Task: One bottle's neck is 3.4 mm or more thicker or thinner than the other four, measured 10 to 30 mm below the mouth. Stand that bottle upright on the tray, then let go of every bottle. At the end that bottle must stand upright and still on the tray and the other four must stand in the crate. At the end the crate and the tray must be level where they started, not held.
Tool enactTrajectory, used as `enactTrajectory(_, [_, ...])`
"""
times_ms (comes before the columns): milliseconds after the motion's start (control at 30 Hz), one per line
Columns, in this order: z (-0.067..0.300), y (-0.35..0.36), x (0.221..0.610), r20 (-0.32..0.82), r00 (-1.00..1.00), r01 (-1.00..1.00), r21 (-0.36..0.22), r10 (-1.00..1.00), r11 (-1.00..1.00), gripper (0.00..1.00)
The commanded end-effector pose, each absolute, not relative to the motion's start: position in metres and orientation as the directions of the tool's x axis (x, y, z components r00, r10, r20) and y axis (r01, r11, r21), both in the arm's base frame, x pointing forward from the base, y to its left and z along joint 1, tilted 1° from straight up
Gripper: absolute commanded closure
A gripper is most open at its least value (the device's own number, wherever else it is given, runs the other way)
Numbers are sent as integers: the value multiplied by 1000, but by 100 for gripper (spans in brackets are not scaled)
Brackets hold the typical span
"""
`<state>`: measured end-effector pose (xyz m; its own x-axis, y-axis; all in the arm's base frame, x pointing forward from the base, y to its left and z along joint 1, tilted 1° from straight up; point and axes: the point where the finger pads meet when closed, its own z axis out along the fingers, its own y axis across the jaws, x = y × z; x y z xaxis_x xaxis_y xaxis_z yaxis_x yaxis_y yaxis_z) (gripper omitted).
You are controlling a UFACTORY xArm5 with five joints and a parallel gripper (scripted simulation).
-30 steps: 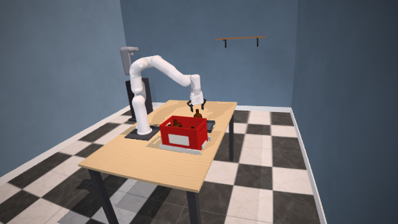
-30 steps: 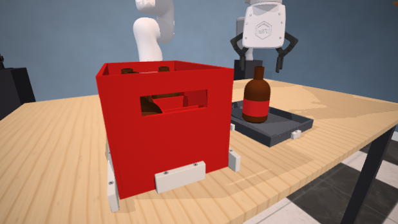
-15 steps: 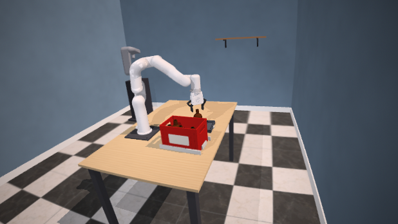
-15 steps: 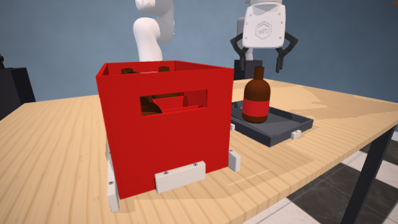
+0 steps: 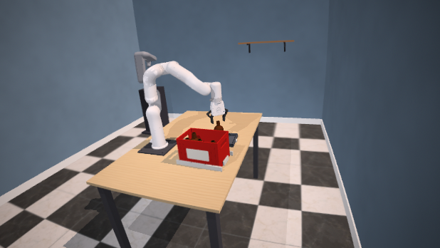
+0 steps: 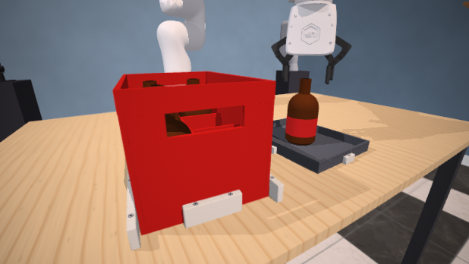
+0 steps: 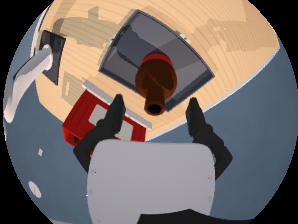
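A brown bottle with a red label (image 6: 302, 115) stands upright on the dark grey tray (image 6: 320, 146), to the right of the red crate (image 6: 197, 148). It also shows in the top view (image 5: 218, 126) and the wrist view (image 7: 156, 83). My gripper (image 6: 308, 73) is open and empty, straight above the bottle's mouth, with the fingertips level with the top of the neck and apart from it. The necks of other brown bottles (image 6: 171, 82) show above the crate's rim; the rest of them is mostly hidden. The crate sits between white blocks (image 6: 212, 208).
The arm's base (image 5: 156, 142) stands on a dark plate at the table's far left. The tray lies near the table's right edge (image 6: 436, 148). A small wall shelf (image 5: 266, 43) hangs far behind.
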<state>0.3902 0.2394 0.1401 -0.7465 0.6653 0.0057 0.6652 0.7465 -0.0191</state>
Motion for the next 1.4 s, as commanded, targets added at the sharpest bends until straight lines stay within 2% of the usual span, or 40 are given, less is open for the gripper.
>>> enactTrajectory(0, [144,240,391,4,-747,665,-15,665,747,0])
enactTrajectory(1367, [220,242,391,4,-747,665,-15,665,747,0])
